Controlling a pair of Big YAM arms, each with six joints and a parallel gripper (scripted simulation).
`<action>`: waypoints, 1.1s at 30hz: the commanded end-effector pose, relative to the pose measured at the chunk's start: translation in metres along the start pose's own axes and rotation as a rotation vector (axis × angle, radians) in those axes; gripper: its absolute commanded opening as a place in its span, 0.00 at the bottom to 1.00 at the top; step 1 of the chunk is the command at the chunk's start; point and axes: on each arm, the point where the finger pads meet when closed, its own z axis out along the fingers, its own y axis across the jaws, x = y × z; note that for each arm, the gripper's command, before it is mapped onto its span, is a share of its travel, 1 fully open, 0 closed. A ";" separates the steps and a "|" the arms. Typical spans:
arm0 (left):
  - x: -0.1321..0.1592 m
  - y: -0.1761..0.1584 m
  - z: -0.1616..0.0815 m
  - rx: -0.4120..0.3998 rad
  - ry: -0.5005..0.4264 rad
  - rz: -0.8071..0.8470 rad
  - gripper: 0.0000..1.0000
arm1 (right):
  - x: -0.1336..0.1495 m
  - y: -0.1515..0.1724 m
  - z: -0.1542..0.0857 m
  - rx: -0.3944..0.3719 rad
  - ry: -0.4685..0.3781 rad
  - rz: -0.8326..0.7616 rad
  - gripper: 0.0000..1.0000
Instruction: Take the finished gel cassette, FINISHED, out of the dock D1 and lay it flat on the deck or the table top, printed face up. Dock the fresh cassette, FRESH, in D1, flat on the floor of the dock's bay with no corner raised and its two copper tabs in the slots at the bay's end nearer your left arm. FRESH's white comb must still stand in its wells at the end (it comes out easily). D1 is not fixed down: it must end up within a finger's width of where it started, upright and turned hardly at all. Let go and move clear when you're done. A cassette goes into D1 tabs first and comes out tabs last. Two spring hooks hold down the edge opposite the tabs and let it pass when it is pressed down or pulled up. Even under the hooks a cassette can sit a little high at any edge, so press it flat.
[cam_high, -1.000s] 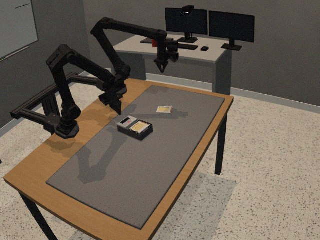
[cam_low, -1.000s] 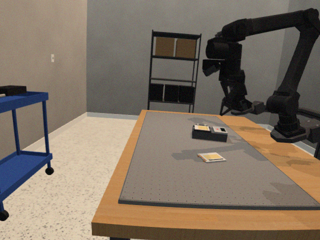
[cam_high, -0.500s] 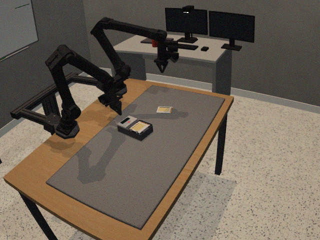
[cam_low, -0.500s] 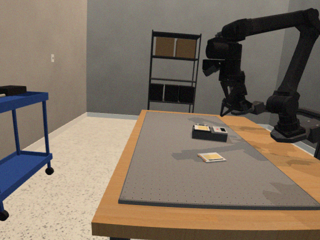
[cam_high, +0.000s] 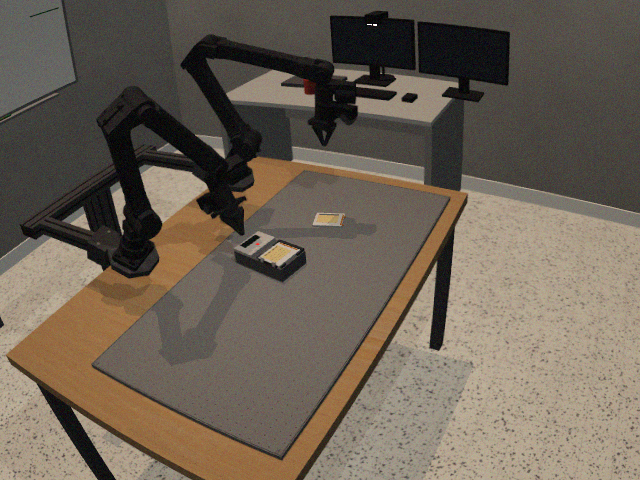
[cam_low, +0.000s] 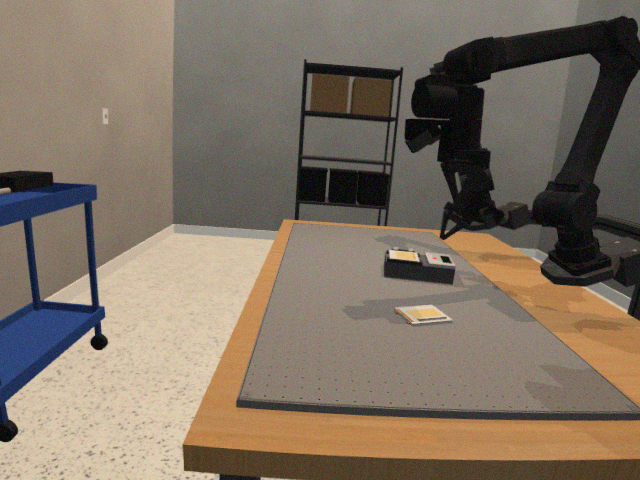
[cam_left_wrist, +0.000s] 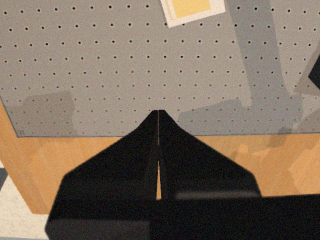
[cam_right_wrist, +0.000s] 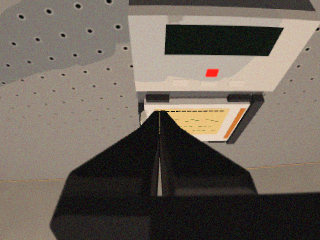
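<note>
Dock D1 (cam_high: 260, 267) (cam_low: 419, 270) (cam_right_wrist: 224, 82) stands upright on the deck. In its bay sits a cassette with dark printed marks, FINISHED (cam_high: 279, 254) (cam_low: 403, 255) (cam_right_wrist: 200, 124), its copper strip at the end nearer the left arm. The other cassette, FRESH (cam_high: 328, 219) (cam_low: 430, 313) (cam_left_wrist: 192, 9), lies flat on the deck beyond D1, gel face up; its comb cannot be made out. My left gripper (cam_high: 324, 143) (cam_left_wrist: 158, 120) is shut and empty, high above the deck. My right gripper (cam_high: 241, 233) (cam_low: 443, 236) (cam_right_wrist: 159, 120) is shut and empty, above D1's display side, not touching it.
The perforated deck (cam_high: 217, 392) (cam_low: 320, 361) lies on the wooden table (cam_high: 56, 351) (cam_low: 320, 439). Both arms stand along the display side of D1. A desk with monitors (cam_high: 372, 43) is beyond the table, and a blue cart (cam_low: 46, 198) is off to its side.
</note>
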 end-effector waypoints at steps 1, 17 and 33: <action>-0.024 0.004 -0.021 -0.020 -0.058 0.005 0.00 | -0.001 0.001 0.007 -0.003 0.000 -0.002 0.00; -0.024 0.004 -0.021 -0.020 -0.058 0.005 0.00 | -0.009 0.001 0.024 -0.003 0.000 -0.002 0.00; -0.024 0.004 -0.021 -0.020 -0.058 0.005 0.00 | -0.013 0.000 0.033 -0.003 0.000 -0.002 0.00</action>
